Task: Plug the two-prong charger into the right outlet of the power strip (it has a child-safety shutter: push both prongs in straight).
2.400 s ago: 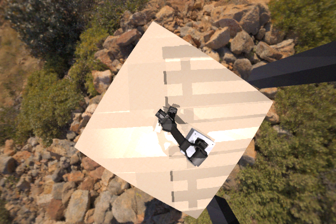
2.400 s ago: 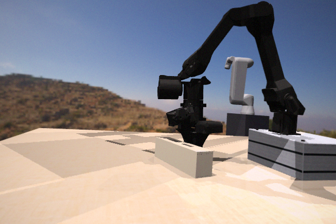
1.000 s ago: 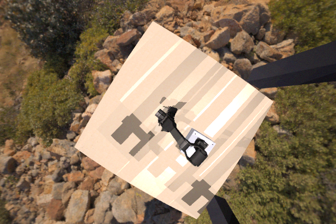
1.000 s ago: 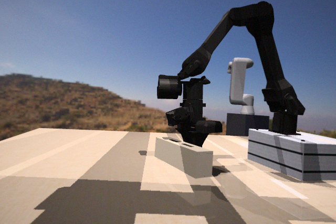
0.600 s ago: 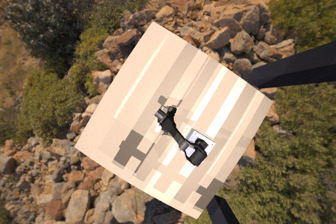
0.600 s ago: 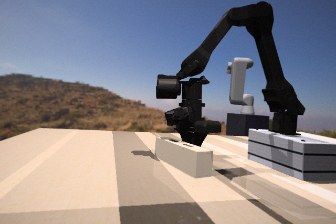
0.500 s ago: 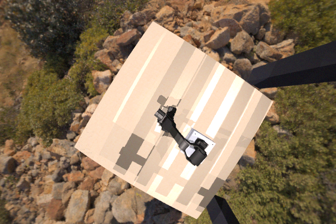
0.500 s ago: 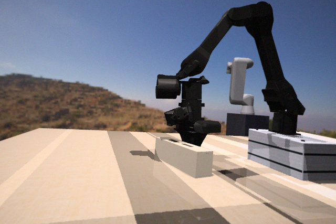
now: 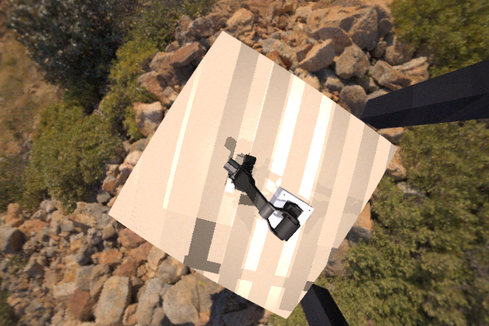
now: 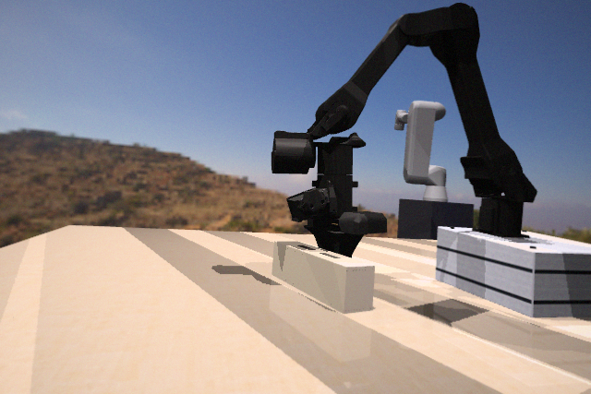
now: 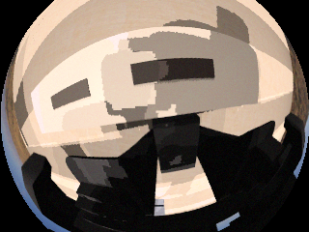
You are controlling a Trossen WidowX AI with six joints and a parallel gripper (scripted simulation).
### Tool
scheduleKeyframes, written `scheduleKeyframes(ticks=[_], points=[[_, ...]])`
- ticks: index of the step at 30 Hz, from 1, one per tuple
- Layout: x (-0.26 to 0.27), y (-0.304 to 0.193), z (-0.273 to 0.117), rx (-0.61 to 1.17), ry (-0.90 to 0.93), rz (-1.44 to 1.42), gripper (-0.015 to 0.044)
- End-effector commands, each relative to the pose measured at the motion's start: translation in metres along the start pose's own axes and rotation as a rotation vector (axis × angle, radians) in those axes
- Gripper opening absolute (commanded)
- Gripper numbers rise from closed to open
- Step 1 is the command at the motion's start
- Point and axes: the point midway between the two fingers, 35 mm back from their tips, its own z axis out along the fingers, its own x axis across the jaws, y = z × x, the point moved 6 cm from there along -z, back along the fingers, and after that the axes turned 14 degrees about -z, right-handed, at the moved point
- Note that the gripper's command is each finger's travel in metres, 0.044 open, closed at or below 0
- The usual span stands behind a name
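The pale power strip (image 10: 312,272) (image 11: 237,92) lies on the table with two dark outlet recesses on its top. In the wrist view these are the left outlet (image 11: 71,93) and the right outlet (image 11: 190,69). My gripper (image 11: 172,130) (image 10: 339,248) points down and is shut on the black charger (image 11: 178,152). The charger is just beside the strip's long edge in the wrist view, below the right outlet and not over it. Its prongs cannot be seen. In the exterior view the fingertips are partly hidden behind the strip's top, and the charger is not visible.
My arm's base stands on a grey-white block (image 10: 482,266) (image 9: 307,208) at the right in the exterior view. A second, grey arm (image 10: 419,141) stands on a dark block (image 10: 417,220) behind. Striped shadows cross the table (image 9: 177,156) (image 10: 143,332).
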Motion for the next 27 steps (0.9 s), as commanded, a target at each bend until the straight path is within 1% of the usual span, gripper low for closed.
scheduleKeyframes(ticks=[1, 27], points=[[-0.0011, 0.0027, 0.0007, -0.001, -0.001, 0.005, 0.0], [-0.0038, 0.0126, -0.0005, -0.002, -0.001, 0.005, 0.0]])
